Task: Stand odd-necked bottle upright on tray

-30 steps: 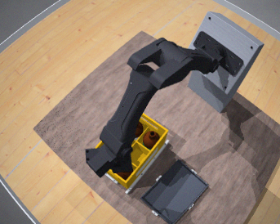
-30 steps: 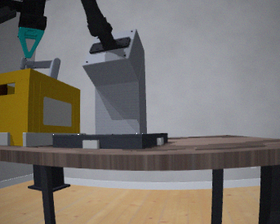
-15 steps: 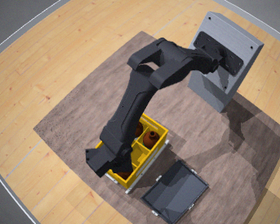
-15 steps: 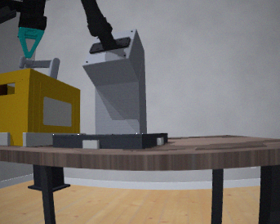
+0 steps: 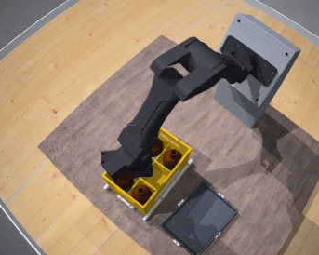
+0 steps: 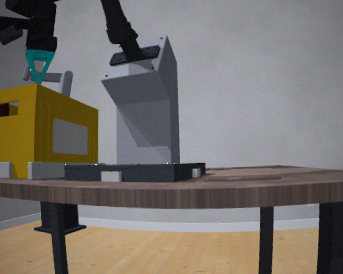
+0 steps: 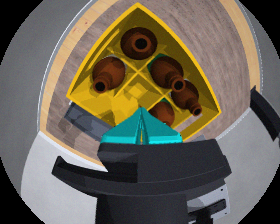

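Overhead, empty shut gripper hovers above crated bottles

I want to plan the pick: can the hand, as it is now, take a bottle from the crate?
Probably not yet. The hand hangs above the crate with nothing in the way, but its fingers are shut on nothing; they must open before they can go round a bottle neck.

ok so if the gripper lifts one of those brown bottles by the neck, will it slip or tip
Probably stiff: each brown bottle looks hard, like glass or clay. The narrow neck above a round belly may slip between the teal fingers. Once out of the yellow crate's dividers, it could tip on the tray.
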Controlling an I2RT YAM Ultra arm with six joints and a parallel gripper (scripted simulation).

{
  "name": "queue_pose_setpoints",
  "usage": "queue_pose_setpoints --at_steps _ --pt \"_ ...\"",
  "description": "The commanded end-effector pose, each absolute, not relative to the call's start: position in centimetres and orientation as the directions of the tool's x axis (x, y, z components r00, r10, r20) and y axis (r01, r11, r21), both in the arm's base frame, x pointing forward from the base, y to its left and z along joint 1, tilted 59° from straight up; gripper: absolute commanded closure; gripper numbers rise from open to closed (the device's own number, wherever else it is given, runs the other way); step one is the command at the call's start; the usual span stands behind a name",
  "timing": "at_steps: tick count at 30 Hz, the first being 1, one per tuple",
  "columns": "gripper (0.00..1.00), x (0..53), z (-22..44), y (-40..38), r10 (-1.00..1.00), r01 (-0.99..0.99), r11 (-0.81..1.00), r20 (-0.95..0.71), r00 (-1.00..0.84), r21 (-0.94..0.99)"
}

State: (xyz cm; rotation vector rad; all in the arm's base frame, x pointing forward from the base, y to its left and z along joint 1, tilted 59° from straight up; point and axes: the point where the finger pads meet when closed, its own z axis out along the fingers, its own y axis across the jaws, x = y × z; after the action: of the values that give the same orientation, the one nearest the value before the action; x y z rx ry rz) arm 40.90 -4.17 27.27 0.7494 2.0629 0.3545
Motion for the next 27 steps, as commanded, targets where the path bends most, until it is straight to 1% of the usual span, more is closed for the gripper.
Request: queue_pose_setpoints --at_steps 1,5,11,27 --pt "1.00 40.1 27.3 -5.5 0.603 0.308 0.798 -0.690 -0.400 0.519" --pt "1.00 37.3 22.7 -8.7 0.603 0.308 0.798 -0.690 -0.400 0.518" --pt "1.00 34.2 18.7 -10.8 0.603 0.305 0.798 -0.694 -0.392 0.521" --pt "1.00 33.7 18.1 -11.0 0.603 0.304 0.797 -0.695 -0.391 0.521"
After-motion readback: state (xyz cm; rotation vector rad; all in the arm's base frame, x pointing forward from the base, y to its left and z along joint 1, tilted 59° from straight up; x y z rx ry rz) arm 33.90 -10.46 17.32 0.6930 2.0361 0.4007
